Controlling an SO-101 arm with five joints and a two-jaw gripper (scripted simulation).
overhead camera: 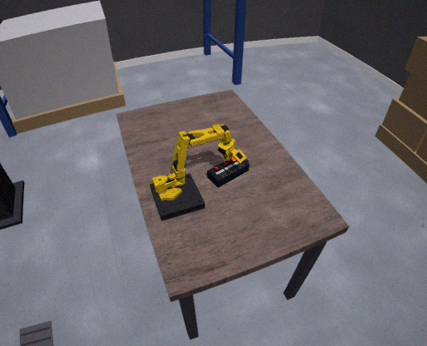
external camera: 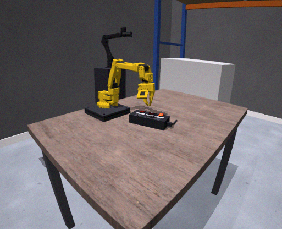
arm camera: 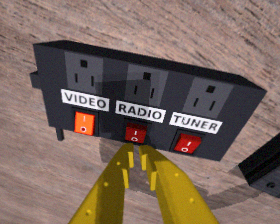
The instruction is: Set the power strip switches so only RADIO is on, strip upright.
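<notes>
The black power strip (arm camera: 141, 107) lies right way up on the wooden table, also seen in the top and exterior views (overhead camera: 228, 170) (external camera: 149, 119). It has three labelled switches. The VIDEO switch (arm camera: 84, 123) glows bright orange. The RADIO switch (arm camera: 135, 133) and the TUNER switch (arm camera: 187, 142) are darker red. My yellow gripper (arm camera: 135, 159) is shut and empty. Its tips hang just above the RADIO switch, and I cannot tell whether they touch it. In the side view the gripper (external camera: 149, 103) points down over the strip's middle.
The arm's black base plate (overhead camera: 176, 200) stands to the left of the strip, and its corner shows in the wrist view (arm camera: 268, 165). A short cord stub (external camera: 173, 122) sticks out of the strip's end. A grey crate (overhead camera: 53, 54) and brown boxes (overhead camera: 419, 108) stand on the floor.
</notes>
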